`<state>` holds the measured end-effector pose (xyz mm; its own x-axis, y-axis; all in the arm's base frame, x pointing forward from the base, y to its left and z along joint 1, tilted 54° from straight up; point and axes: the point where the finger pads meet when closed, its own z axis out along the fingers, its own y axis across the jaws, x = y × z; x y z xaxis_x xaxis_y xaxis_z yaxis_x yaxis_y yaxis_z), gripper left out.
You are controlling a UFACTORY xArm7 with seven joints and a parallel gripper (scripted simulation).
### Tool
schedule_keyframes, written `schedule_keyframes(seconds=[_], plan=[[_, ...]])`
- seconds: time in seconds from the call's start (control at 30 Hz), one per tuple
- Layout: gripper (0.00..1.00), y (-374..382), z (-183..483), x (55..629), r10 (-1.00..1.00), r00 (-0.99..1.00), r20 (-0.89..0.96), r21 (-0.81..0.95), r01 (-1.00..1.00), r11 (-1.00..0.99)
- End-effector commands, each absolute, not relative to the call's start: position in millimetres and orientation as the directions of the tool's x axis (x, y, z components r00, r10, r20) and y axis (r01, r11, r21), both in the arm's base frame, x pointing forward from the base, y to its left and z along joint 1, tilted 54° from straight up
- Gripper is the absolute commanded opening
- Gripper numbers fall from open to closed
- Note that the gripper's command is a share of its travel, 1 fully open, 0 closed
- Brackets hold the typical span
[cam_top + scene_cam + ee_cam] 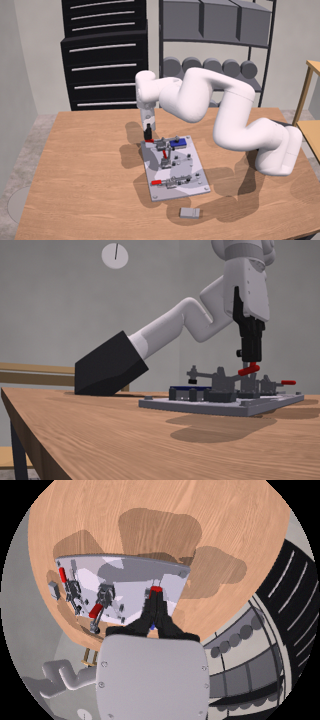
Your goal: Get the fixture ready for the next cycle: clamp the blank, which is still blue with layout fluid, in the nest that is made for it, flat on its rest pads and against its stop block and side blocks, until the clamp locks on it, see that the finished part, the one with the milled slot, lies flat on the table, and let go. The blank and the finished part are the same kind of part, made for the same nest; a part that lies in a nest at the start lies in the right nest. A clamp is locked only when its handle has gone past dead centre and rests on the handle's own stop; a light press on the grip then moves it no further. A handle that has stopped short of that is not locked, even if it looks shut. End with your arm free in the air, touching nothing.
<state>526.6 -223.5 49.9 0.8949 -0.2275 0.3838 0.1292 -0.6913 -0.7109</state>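
The blue blank [178, 142] lies in the far nest of the grey fixture plate [175, 167]; it also shows in the side view [189, 388]. That nest's clamp has a red handle grip [149, 140] that is tilted a little above level [248, 369]. Its black pressure pad [191, 381] stands a small gap above the blank. My gripper [147, 136] is shut, empty, and points straight down, with its fingertips on top of this red grip [250, 360], [155, 595]. The grey finished part with the milled slot [189, 212] lies flat on the table in front of the plate.
The middle clamp's red handle [164, 154] stands upright over an empty nest. The near clamp's red handle [156, 182] lies level, also over an empty nest. A black drawer cabinet [103, 54] and a shelf rack [214, 38] stand behind the table.
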Motion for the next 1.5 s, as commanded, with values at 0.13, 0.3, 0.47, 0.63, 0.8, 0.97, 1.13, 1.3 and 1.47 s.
schedule_keyframes(seconds=[0.13,0.3,0.47,0.63,0.8,0.97,1.13,1.3,1.47], plan=[[0.0,-225.7,50.3,526.6,-0.23,0.894,0.386,-0.708,0.127,-0.694],[0.0,-225.1,49.7,527.0,-0.23,0.894,0.386,-0.708,0.127,-0.694],[0.0,-225.1,49.7,527.0,-0.23,0.894,0.386,-0.708,0.127,-0.694],[0.0,-225.0,49.7,527.0,-0.23,0.894,0.386,-0.708,0.127,-0.694],[0.0,-223.8,48.6,527.8,-0.23,0.894,0.386,-0.708,0.127,-0.694],[0.0,-223.7,48.5,527.9,-0.23,0.894,0.386,-0.708,0.127,-0.694],[0.0,-223.7,48.5,527.9,-0.23,0.894,0.386,-0.708,0.127,-0.694],[0.0,-223.3,48.2,528.1,-0.23,0.894,0.386,-0.708,0.127,-0.694],[0.0,-222.3,47.3,528.7,-0.23,0.894,0.386,-0.708,0.127,-0.694]])
